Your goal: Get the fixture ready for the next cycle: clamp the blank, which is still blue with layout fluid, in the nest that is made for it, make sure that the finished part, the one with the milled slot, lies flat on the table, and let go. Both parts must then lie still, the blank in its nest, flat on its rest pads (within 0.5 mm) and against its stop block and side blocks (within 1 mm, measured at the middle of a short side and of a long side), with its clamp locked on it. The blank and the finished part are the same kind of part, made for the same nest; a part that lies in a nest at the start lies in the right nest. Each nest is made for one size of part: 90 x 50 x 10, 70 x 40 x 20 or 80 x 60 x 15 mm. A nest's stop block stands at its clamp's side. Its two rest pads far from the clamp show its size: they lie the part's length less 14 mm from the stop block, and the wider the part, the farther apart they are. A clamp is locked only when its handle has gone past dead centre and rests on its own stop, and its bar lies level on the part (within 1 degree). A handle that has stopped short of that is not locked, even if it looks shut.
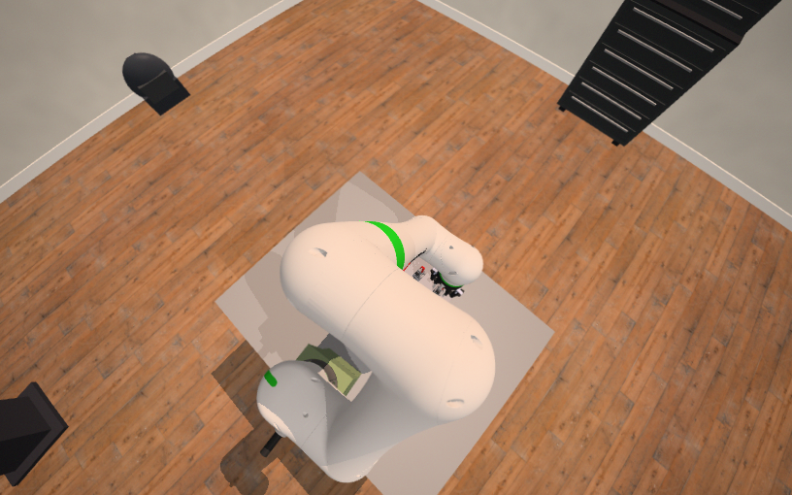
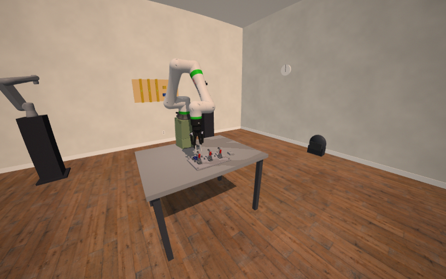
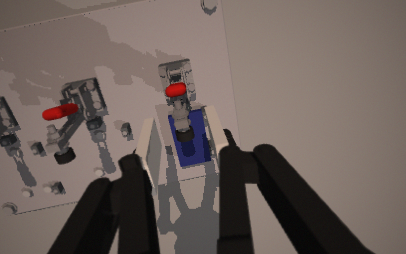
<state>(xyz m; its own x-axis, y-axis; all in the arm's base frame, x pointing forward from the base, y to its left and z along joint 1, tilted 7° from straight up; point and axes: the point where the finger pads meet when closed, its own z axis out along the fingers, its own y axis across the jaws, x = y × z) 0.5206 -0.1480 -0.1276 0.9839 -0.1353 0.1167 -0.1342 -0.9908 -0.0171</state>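
The blue blank (image 3: pixel 189 142) lies in the nest at the right end of the fixture plate (image 2: pixel 209 161). It also shows in the exterior view (image 2: pixel 196 158). That nest's clamp bar reaches over the blank, and its red handle (image 3: pixel 176 90) is seen end-on. My gripper (image 3: pixel 182 126) is partly open. Its two pale finger pads stand on either side of the blank's long sides, with small gaps. It hangs low over the plate's left end in the exterior view (image 2: pixel 197 148). A small grey block, likely the finished part (image 2: pixel 231 153), lies on the table to the right of the plate.
Two more clamps stand on the plate; the nearer one has its red handle (image 3: pixel 60 112) laid sideways. The arm's green pedestal (image 2: pixel 182 133) stands at the table's back edge. In the overhead view the arm hides nearly all of the fixture.
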